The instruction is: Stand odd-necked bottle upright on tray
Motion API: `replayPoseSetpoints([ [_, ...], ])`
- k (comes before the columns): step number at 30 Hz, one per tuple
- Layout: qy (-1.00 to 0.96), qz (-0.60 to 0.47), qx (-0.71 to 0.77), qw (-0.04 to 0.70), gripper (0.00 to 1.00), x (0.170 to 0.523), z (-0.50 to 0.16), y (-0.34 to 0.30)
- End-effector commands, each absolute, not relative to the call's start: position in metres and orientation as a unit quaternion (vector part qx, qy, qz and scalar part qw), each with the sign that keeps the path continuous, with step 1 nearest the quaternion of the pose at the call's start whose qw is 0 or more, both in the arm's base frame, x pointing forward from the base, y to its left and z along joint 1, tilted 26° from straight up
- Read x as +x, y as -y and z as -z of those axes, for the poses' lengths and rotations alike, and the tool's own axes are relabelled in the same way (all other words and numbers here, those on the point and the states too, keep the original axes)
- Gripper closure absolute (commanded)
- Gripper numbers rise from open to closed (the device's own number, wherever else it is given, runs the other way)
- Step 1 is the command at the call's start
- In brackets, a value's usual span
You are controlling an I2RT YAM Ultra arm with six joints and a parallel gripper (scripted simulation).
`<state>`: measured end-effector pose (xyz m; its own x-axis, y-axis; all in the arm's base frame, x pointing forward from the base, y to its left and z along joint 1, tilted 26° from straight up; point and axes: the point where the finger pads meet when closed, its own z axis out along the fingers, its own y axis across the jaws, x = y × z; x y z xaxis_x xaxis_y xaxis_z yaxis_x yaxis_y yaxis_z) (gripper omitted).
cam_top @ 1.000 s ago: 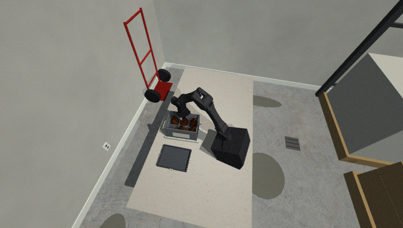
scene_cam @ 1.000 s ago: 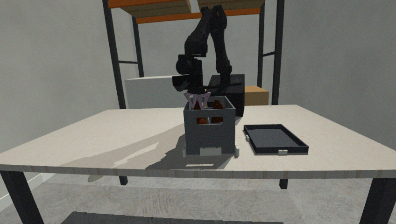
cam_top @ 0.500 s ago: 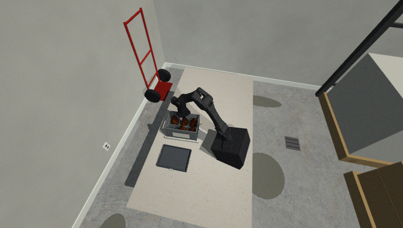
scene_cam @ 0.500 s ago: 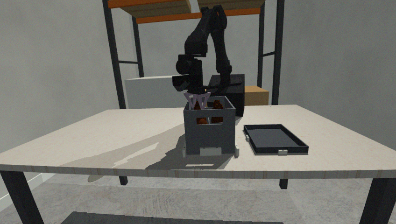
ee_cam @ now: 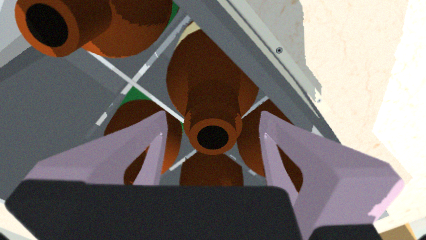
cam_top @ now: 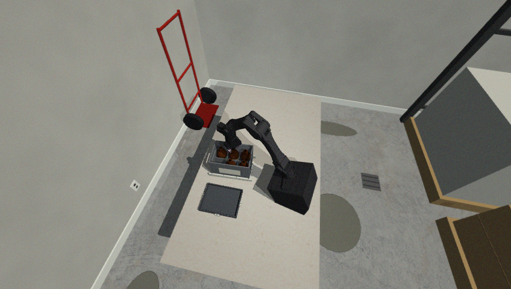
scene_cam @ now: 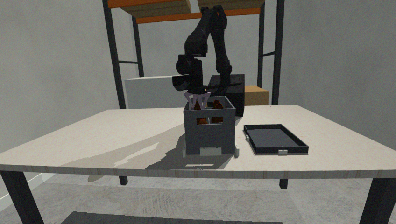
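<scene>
Pale table [scene_cam: 111, 130], grey crate [scene_cam: 208, 136], brown bottle [ee_cam: 212, 95], jaws half-open astride its neck, empty.

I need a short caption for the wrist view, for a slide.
Open gripper straddles a brown bottle's neck inside the grey crate, fingers not touching it.

Warehouse storeroom
A red hand truck [cam_top: 178, 64] leans on bare walls; steel pallet racking [scene_cam: 112, 50] holds cardboard boxes [scene_cam: 256, 95] over concrete floor.
</scene>
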<state>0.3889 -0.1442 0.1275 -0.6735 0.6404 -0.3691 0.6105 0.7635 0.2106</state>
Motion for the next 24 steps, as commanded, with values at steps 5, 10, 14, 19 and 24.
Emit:
replayPoseSetpoints([
  [5, -0.911, -0.031, 0.343, 0.228, 0.39, 0.3943, -0.1304, 0.1476],
  [10, -0.911, -0.031, 0.343, 0.228, 0.39, 0.3943, -0.1304, 0.1476],
  [14, -0.911, -0.031, 0.343, 0.228, 0.39, 0.3943, -0.1304, 0.1476],
  [19, -0.911, -0.031, 0.343, 0.228, 0.39, 0.3943, -0.1304, 0.1476],
  [24, -0.911, -0.031, 0.343, 0.228, 1.00, 0.3943, -0.1304, 0.1476],
])
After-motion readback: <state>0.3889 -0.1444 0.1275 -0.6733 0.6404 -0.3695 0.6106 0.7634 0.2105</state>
